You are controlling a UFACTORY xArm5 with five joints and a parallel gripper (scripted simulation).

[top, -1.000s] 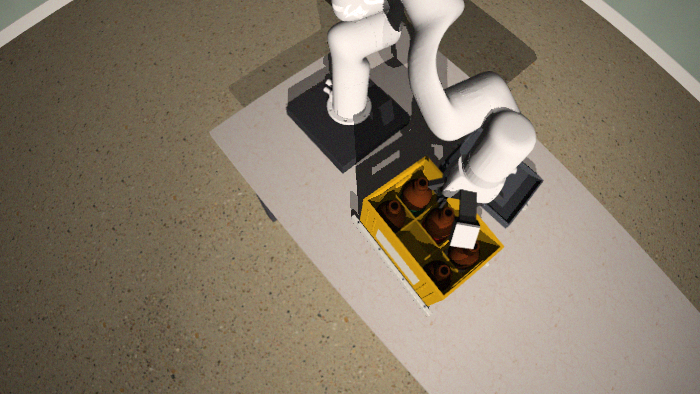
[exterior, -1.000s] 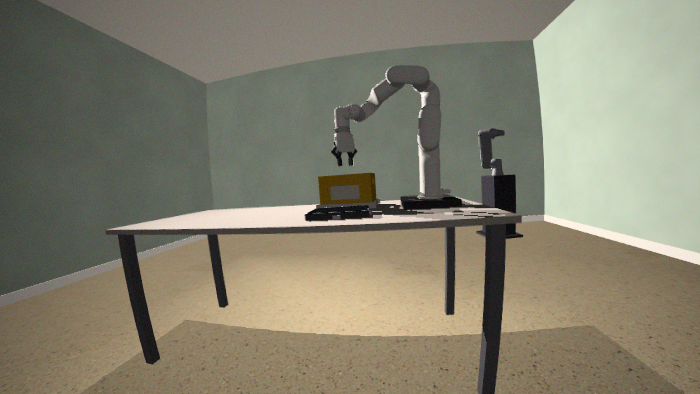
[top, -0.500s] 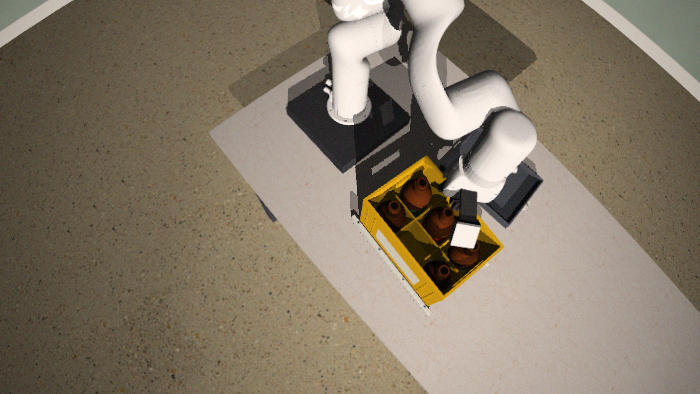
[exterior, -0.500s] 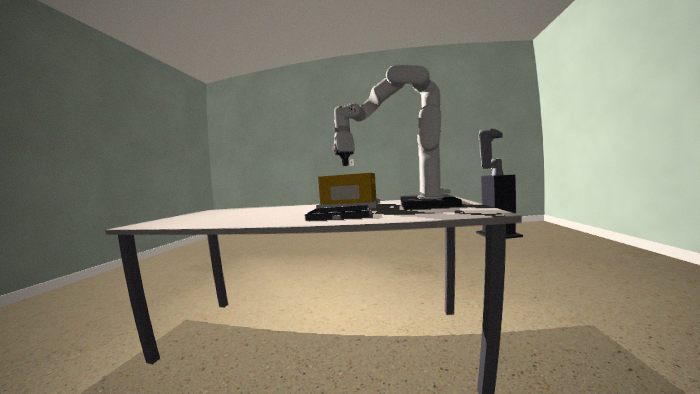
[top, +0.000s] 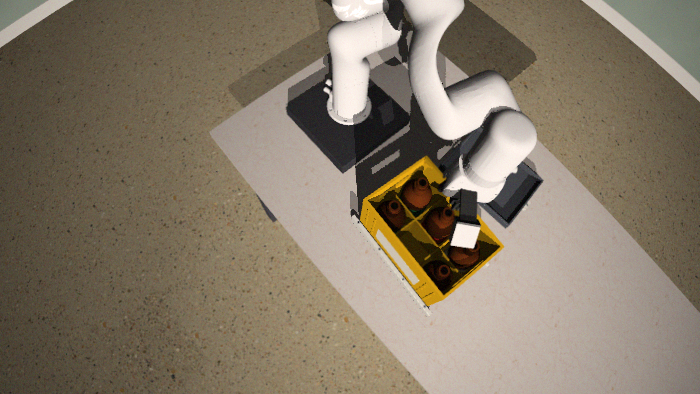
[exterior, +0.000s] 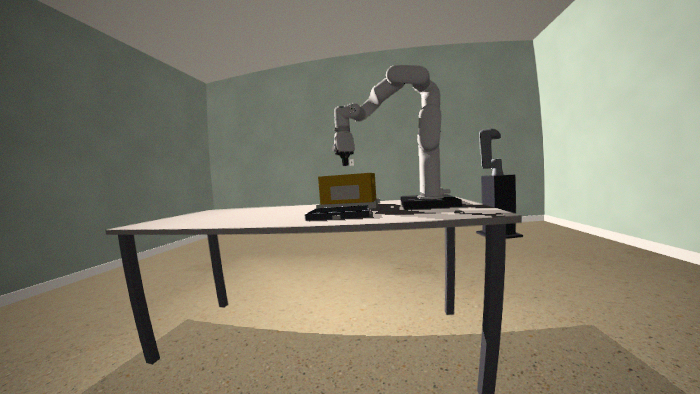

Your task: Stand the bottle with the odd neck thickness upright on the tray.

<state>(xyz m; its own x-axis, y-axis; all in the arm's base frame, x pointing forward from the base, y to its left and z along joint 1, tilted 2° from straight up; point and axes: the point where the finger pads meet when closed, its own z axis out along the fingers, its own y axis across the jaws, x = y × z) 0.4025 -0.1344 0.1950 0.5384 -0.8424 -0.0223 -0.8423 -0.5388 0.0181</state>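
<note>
A yellow crate (top: pixel 431 231) stands on the table and holds five brown bottles. Two of them (top: pixel 417 192) (top: pixel 393 210) stand at the end near the robot base, one (top: pixel 440 222) in the middle, and two (top: pixel 465 255) (top: pixel 440 272) at the far end. The crate also shows in the side view (exterior: pixel 347 189), where its walls hide the bottles. My gripper (exterior: pixel 345 161) hangs well above the crate's top edge, shut and empty. From above, the gripper's body (top: pixel 466 227) covers the fingers and lies over the crate's right side. The dark tray (top: pixel 515 192) sits beside the crate, partly under the arm.
The robot base (top: pixel 345 125) stands on a black plate behind the crate. A dark post with a grey bracket (exterior: pixel 495 185) is clamped at the table's corner. The tray also shows in the side view (exterior: pixel 340 213), lying low in front of the crate.
</note>
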